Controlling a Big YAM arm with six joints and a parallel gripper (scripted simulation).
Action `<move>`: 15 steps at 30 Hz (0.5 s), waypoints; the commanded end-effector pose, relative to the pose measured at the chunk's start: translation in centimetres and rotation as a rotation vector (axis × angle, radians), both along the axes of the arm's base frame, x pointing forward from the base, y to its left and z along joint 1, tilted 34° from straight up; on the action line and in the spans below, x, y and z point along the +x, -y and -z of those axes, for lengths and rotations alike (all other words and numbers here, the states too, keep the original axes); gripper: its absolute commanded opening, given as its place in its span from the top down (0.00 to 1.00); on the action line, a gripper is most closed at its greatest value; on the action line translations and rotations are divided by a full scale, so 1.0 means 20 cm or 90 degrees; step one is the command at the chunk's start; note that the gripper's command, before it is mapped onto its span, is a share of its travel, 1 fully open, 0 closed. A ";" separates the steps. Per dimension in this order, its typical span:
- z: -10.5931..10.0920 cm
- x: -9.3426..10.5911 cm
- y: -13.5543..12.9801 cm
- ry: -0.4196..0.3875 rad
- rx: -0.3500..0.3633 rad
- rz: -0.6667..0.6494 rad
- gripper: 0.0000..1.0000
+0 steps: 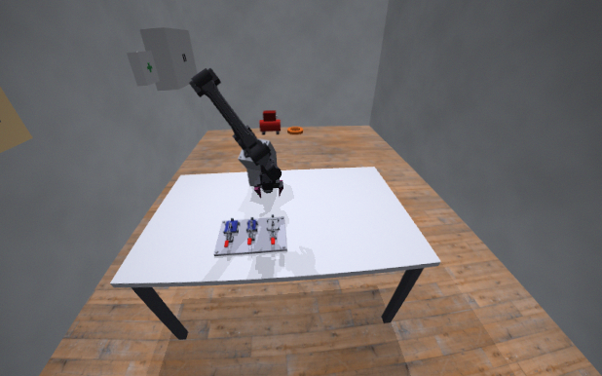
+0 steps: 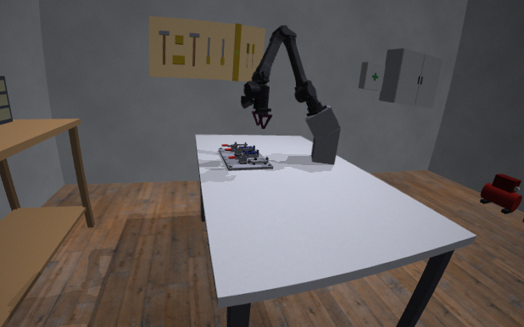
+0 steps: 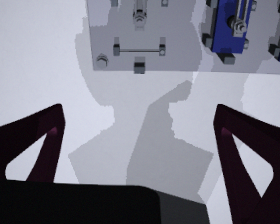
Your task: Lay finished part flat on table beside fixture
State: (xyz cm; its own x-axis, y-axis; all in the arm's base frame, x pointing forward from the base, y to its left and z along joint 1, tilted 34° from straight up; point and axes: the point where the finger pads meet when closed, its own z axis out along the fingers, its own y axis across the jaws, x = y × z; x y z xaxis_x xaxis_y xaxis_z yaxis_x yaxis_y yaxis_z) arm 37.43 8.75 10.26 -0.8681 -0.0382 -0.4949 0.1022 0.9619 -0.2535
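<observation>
The fixture plate [image 1: 240, 248] [image 2: 251, 168] [image 3: 103, 32] lies on the table with three clamp stations. Two blue blanks sit in two of them: one blue blank [image 1: 227, 225] at the far left in the top view, the other blue blank [image 1: 249, 225] [image 3: 222, 37] in the middle. The third station's clamp [image 1: 273, 225] [image 3: 139, 17] stands over a pale grey area with posts and a thin edge line; I cannot clearly tell the finished part or its slot from the plate. My gripper [image 1: 270, 196] [image 2: 260, 126] [image 3: 139, 113] is open and empty, well above the table, off the plate's robot-side edge by the third station.
Red-tipped clamp handles [image 1: 273, 241] [image 2: 232, 157] point away from the robot base. Posts and bolts stand up from the plate around the stations. The robot base [image 2: 326, 144] stands at the table's back edge. Shadows of the arm fall on the white table [image 1: 357, 219] [image 2: 310, 220].
</observation>
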 end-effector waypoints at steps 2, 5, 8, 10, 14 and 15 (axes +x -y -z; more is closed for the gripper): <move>-0.02 -0.01 0.02 0.007 0.002 0.005 0.08; -0.02 0.00 0.02 0.009 0.003 0.005 0.08; -0.03 0.00 0.01 0.012 0.004 0.005 0.08; -0.04 0.01 0.01 0.013 0.005 0.004 0.08; -0.04 0.01 0.01 0.015 0.006 0.004 0.08; -0.05 0.02 0.00 0.016 0.006 0.004 0.08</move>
State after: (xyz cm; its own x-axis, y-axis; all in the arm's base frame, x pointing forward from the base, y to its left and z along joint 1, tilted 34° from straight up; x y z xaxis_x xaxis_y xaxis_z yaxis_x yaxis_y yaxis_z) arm 37.28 8.69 10.11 -0.8698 -0.0390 -0.4919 0.1013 0.9615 -0.2554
